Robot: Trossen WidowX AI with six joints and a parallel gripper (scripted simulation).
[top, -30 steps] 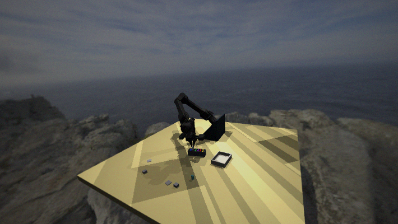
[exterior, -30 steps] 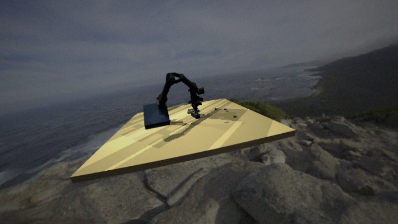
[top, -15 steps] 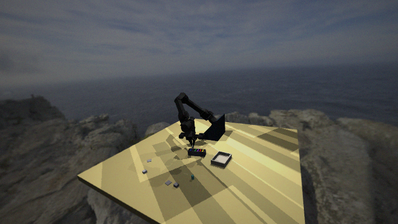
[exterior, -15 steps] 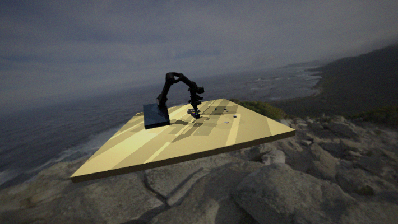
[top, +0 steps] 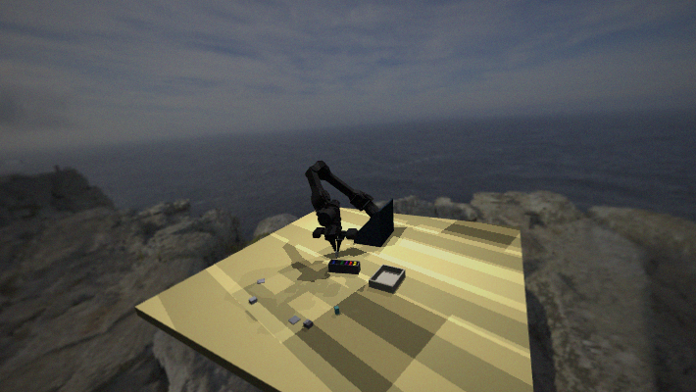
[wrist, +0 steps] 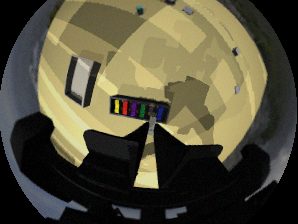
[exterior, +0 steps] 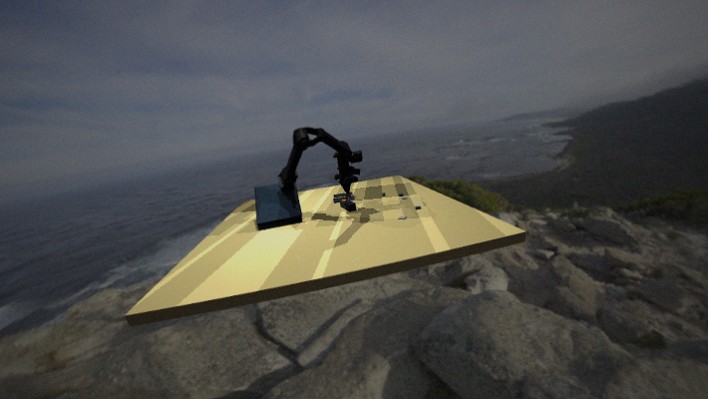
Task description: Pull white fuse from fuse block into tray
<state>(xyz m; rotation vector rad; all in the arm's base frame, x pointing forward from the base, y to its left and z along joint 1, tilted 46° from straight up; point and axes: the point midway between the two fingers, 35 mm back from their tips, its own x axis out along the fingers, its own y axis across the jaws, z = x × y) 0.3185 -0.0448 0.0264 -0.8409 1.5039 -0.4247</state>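
My gripper (top: 336, 252) (exterior: 348, 193) (wrist: 150, 125) is shut on the white fuse (top: 336, 255) (wrist: 151, 123), which looks pale grey and hangs upright from the fingertips. The fuse appears just above the fuse block (top: 344, 269) (exterior: 351, 207), with a small gap below it in the top view. In the wrist view the block holds yellow, red, purple, green and blue fuses; the slot between green (wrist: 142, 110) and blue (wrist: 160, 114) shows no white fuse. The tray (top: 387, 278) (wrist: 81, 77) is dark-walled with a pale, empty floor, beside the block's yellow end.
A small teal block (top: 336, 310) (wrist: 140, 10) stands beyond the fuse block from the arm. Several small grey pieces lie about, such as a flat piece (top: 294, 319) and a grey block (top: 253, 300) (wrist: 236, 51). The arm's dark base support (top: 381, 227) (exterior: 277, 204) stands behind.
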